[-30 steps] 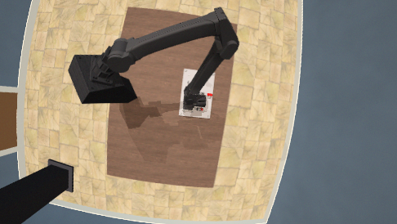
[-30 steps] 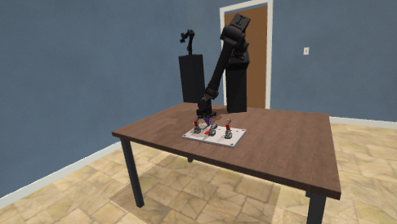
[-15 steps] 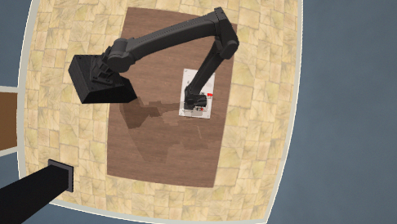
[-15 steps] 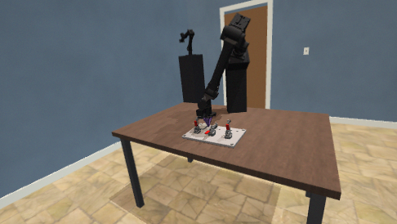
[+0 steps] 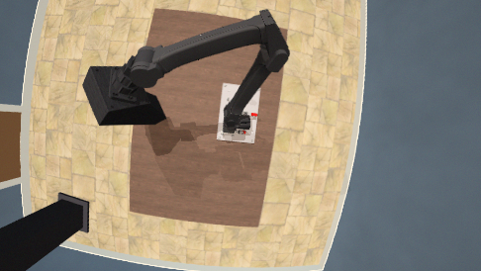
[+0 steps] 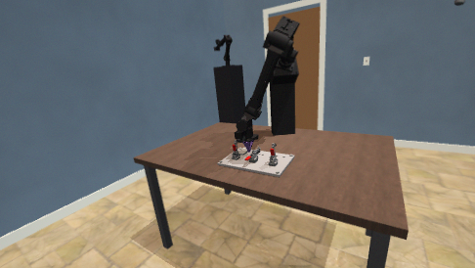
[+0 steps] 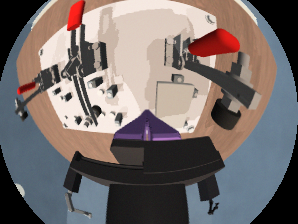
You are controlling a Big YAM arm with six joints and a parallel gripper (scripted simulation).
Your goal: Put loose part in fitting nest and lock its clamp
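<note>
The white fixture plate lies on the brown table and also shows in the side view [image 6: 256, 163]. It carries three toggle clamps with red handles. In the wrist view one red handle [image 7: 214, 43] is at the upper right, with its dark bar [image 7: 226, 86] running down to the right. A second red handle [image 7: 76, 15] stands at the upper left, and a third [image 7: 27, 87] is at the far left. A pale grey flat part [image 7: 174, 98] lies on the plate beside the right clamp. My gripper [image 7: 147, 113] [image 6: 250, 145] is shut and empty, its purple tips just above the plate's near edge.
The arm's black base [image 5: 121, 96] stands at the table's far end. A second black pedestal [image 6: 229, 93] stands behind the table. The plate sits near the table's middle, away from the edges.
</note>
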